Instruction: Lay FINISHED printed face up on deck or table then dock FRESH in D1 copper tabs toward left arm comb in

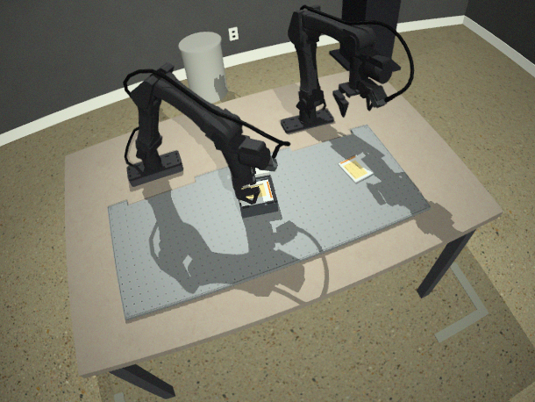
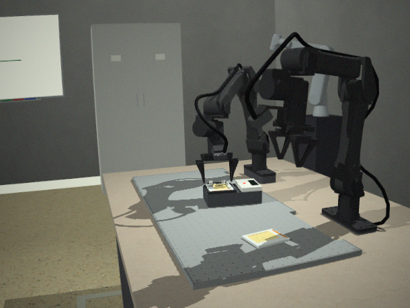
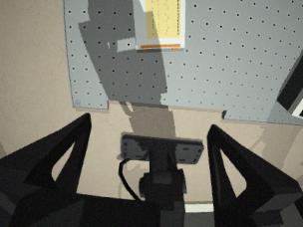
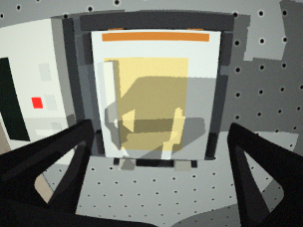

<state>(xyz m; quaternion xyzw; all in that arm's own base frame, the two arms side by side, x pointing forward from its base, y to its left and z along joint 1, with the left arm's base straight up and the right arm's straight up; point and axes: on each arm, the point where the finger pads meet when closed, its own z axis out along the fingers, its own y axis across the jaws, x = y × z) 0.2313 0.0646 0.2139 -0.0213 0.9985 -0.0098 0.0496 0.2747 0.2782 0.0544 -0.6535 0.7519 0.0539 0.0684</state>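
The cassette with the white comb (image 4: 114, 100), FRESH (image 1: 264, 191) (image 2: 220, 187) (image 4: 150, 47), lies face up in the bay of dock D1 (image 1: 260, 211) (image 2: 232, 199) (image 4: 150, 21). Bits of copper show at the end wall, and the comb stands along one side. The two hooks (image 4: 128, 164) (image 4: 182, 165) are at the opposite edge; whether every edge is fully down cannot be told. FINISHED (image 1: 355, 169) (image 2: 263, 237) (image 3: 161, 20) lies flat on the deck, printed face up. My right gripper (image 2: 218, 182) (image 4: 159, 128) is open, fingers above the dock's hook end. My left gripper (image 1: 356, 112) (image 2: 290, 162) (image 3: 151, 124) is open, high behind FINISHED.
The dock's white control panel (image 2: 248, 185) (image 4: 37, 75) with a red button is beside the bay, on the arm-base side. The perforated deck (image 1: 197, 228) (image 2: 201, 225) carries both the dock and FINISHED, which lie well apart. The left arm's base (image 1: 307, 121) (image 3: 186, 149) stands behind the deck.
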